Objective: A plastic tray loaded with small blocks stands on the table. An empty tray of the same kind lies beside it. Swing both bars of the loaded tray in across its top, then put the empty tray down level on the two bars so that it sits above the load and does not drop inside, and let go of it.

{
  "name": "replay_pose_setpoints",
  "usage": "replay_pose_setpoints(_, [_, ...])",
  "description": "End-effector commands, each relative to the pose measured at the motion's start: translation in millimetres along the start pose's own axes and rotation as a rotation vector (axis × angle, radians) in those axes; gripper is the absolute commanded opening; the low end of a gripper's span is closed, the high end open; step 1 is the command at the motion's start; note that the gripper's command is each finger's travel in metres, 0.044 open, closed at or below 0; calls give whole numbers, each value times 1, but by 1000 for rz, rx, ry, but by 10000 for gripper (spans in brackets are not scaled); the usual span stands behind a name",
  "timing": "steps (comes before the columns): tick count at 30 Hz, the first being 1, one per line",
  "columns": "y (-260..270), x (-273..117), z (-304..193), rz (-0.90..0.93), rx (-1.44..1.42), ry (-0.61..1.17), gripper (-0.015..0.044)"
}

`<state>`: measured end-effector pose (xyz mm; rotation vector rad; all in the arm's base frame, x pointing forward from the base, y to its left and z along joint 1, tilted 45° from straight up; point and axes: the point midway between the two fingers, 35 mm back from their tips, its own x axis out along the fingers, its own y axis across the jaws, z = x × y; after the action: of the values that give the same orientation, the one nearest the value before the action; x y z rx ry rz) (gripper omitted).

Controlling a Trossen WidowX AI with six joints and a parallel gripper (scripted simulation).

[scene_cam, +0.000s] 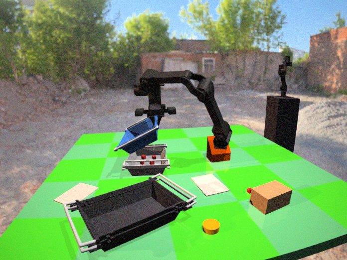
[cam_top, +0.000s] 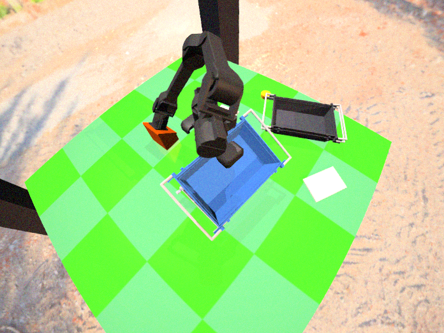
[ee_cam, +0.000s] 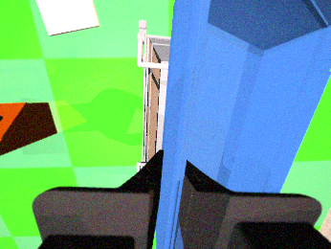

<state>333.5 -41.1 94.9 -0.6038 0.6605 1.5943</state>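
Observation:
My gripper (scene_cam: pixel 157 119) (ee_cam: pixel 166 154) is shut on one long side wall of the empty blue tray (cam_top: pixel 211 182) (scene_cam: pixel 142 139) (ee_cam: pixel 249 120). The blue tray hangs in the air, tilted, its side away from the gripper lower, with its own pale bars out over its ends. It is above the loaded pale grey tray (scene_cam: pixel 147 170) (ee_cam: pixel 153 115), which stands on the table and is almost hidden in the top view. The front bar (scene_cam: pixel 145 161) and rear bar (scene_cam: pixel 153 145) of the loaded tray lie in across its top. Several red blocks (scene_cam: pixel 143 157) show inside, under the bars.
A larger black tray (cam_top: pixel 303 120) (scene_cam: pixel 123 218) has its bars out. White sheets (cam_top: pixel 324 184) (scene_cam: pixel 210 184) (scene_cam: pixel 76 193), a brown box (scene_cam: pixel 270 195), a small red block (scene_cam: pixel 249 190) and a yellow disc (cam_top: pixel 264 94) (scene_cam: pixel 211 226) lie around. The arm stands on an orange block (cam_top: pixel 159 138) (scene_cam: pixel 218 154).

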Motion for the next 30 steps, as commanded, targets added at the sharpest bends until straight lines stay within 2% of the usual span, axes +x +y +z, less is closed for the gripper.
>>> replay_pose_setpoints(1, [0, -6, 1, -25, -7, 0, 0])
replay_pose_setpoints(30, [-1, 6, 1, -23, -7, 1, 0])
